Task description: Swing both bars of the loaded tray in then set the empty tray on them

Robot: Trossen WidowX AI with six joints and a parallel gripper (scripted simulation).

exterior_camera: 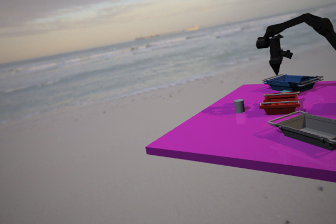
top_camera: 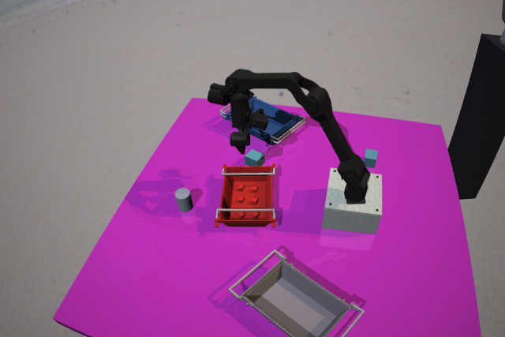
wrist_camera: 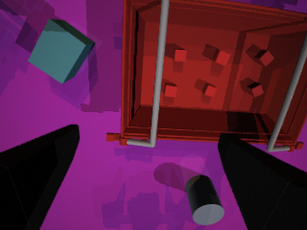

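The loaded red tray [top_camera: 249, 222] [exterior_camera: 281, 110] [wrist_camera: 197, 120] stands upright with several small red blocks [top_camera: 254, 200] [wrist_camera: 179, 55] on its floor. Its back bar [top_camera: 248, 173] [wrist_camera: 159, 72] and front bar [top_camera: 245, 210] [wrist_camera: 289, 96] both lie across its top, near opposite ends. My gripper [top_camera: 241, 150] [exterior_camera: 276, 74] [wrist_camera: 150, 135] is open and empty, raised above the table and pointing down near the red tray's back end. An empty blue tray [top_camera: 271, 121] [exterior_camera: 293, 79] stands behind, its bars out over its ends. An empty grey tray [top_camera: 295, 302] [exterior_camera: 320, 140] stands in front, bars outward.
A teal cube [top_camera: 254, 158] [wrist_camera: 59, 50] sits just behind the red tray. A grey cylinder [top_camera: 184, 199] [exterior_camera: 239, 106] [wrist_camera: 203, 201] stands to its left. The arm's pale base block [top_camera: 350, 221] is to the right, with another teal cube [top_camera: 370, 158] behind it.
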